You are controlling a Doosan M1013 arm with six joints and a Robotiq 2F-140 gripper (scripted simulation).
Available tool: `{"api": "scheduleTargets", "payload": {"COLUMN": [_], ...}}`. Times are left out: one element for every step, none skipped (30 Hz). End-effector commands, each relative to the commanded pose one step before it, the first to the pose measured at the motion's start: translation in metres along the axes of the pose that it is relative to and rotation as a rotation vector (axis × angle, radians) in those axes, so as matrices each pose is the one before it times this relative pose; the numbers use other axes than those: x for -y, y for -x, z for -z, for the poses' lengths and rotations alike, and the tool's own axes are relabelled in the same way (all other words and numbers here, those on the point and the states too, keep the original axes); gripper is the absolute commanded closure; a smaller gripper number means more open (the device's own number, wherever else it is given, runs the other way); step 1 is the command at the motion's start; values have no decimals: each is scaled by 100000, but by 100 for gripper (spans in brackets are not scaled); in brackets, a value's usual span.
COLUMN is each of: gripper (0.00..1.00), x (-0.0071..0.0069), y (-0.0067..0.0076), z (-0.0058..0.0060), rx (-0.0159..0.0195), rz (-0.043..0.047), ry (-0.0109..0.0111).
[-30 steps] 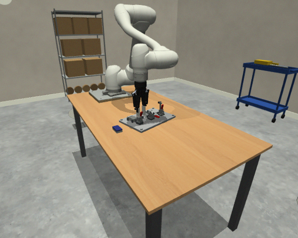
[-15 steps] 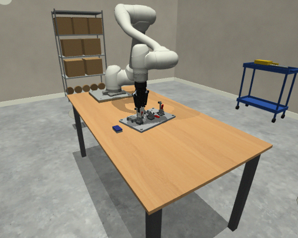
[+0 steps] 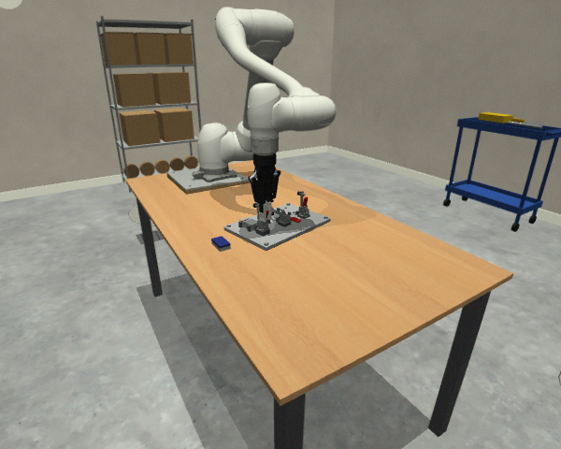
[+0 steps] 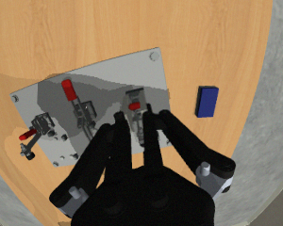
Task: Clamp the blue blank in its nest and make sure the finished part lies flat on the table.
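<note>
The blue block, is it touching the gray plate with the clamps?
Apart. In the wrist view, the blue block lies on bare wood to the side of the gray plate, with a strip of table showing between them.
</note>
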State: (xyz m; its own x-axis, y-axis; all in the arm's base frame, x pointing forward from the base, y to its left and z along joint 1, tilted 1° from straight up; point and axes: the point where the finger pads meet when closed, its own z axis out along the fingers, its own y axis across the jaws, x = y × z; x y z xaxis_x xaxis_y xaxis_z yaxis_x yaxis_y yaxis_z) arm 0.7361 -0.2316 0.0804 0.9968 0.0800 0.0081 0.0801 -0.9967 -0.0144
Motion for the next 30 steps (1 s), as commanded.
{"api": "scheduleTargets", "payload": {"gripper": [100, 100, 100, 100, 100, 100, 100, 100, 100, 100, 100, 100, 100, 100, 100, 100, 100, 100, 100, 100, 100, 100, 100, 100, 100, 100, 100, 100, 100, 100], "x": [553, 0, 0, 0, 0, 0, 0, 0, 0, 0, 0, 0, 0, 0, 0, 0, 0, 0, 0, 0, 0, 0, 0, 0, 0, 0, 0, 0, 0, 0], "y": [-57, 0, 0, 0, 0, 0, 0, 0, 0, 0, 0, 0, 0, 0, 2, 12, 29, 47, 65, 80, 89, 91, 0, 0, 87, 78, 64, 46, 28, 12], "z": [-480, 0, 0, 0, 0, 0, 0, 0, 0, 0, 0, 0, 0, 0, 0, 0, 1, 2, 2, 3, 3, -1, 0, 0, -4, -3, -3, -2, -1, -1], "rx": [183, 0, 0, 0, 0, 0, 0, 0, 0, 0, 0, 0, 0, 0, 0, 0, 0, 0, 0, 0, 0, 0, 0, 0, 0, 0, 0, 0, 0, 0], "rz": [-445, 0, 0, 0, 0, 0, 0, 0, 0, 0, 0, 0, 0, 0, 0, 0, 0, 0, 0, 0, 0, 0, 0, 0, 0, 0, 0, 0, 0, 0], "ry": [-687, 0, 0, 0, 0, 0, 0, 0, 0, 0, 0, 0, 0, 0, 0, 0, 0, 0, 0, 0, 0, 0, 0, 0, 0, 0, 0, 0, 0, 0]}}
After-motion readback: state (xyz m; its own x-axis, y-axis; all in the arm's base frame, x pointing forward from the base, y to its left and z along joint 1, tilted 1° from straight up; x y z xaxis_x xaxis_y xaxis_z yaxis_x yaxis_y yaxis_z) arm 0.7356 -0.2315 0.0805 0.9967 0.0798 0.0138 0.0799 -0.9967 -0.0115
